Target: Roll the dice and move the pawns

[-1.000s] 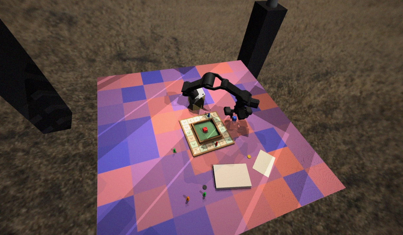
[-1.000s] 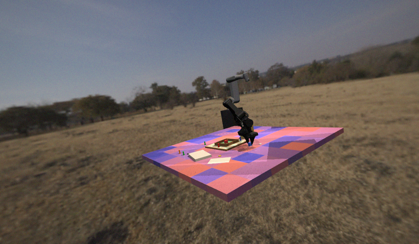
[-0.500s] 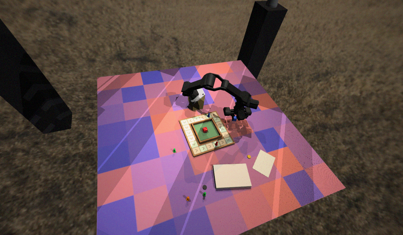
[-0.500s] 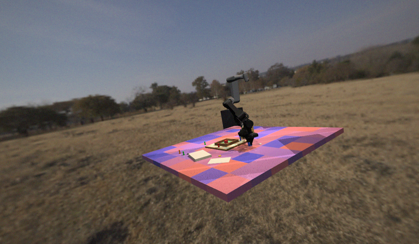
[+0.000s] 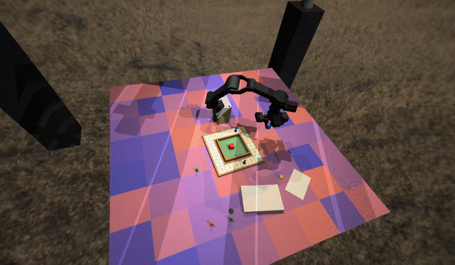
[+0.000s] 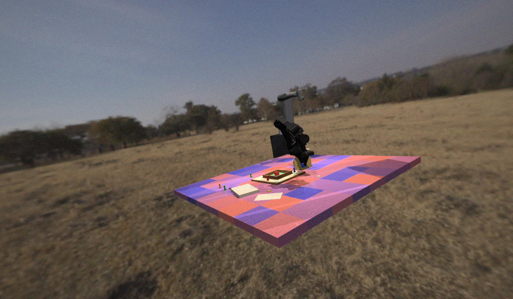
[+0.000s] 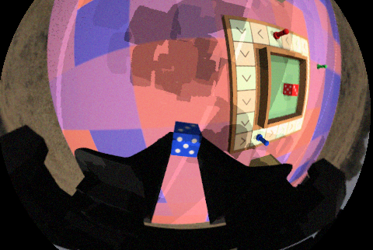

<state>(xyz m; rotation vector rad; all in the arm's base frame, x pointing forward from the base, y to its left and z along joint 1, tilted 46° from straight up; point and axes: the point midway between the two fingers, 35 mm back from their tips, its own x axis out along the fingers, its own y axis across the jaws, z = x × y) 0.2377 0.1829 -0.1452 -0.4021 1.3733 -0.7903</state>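
My gripper (image 7: 185, 137) (image 5: 268, 125) is shut on the blue die (image 7: 185, 144) (image 6: 303, 165) and holds it above the table, beside the board. A five faces the wrist camera. The red die (image 5: 231, 146) (image 6: 276, 172) (image 7: 291, 89) lies in the green-floored tray (image 5: 226, 160) (image 7: 263, 87) in the middle of the board. The red pawn (image 5: 244, 161) (image 6: 267, 178) (image 7: 281, 33) stands on the board's near row in the top view. The blue pawn (image 5: 235, 129) (image 6: 294, 169) (image 7: 263, 140) stands on the far row, near the arm's base.
The square board (image 5: 218, 174) has an arrow track around the tray. A thick pale slab (image 5: 262, 198) (image 6: 244, 190), a pale sheet (image 5: 298, 184), a yellow disc (image 5: 280, 176) and a dark disc (image 5: 230, 211) lie on the table. Green pawns (image 5: 196, 169) (image 5: 231, 218) and an orange pawn (image 5: 212, 223) stand apart.
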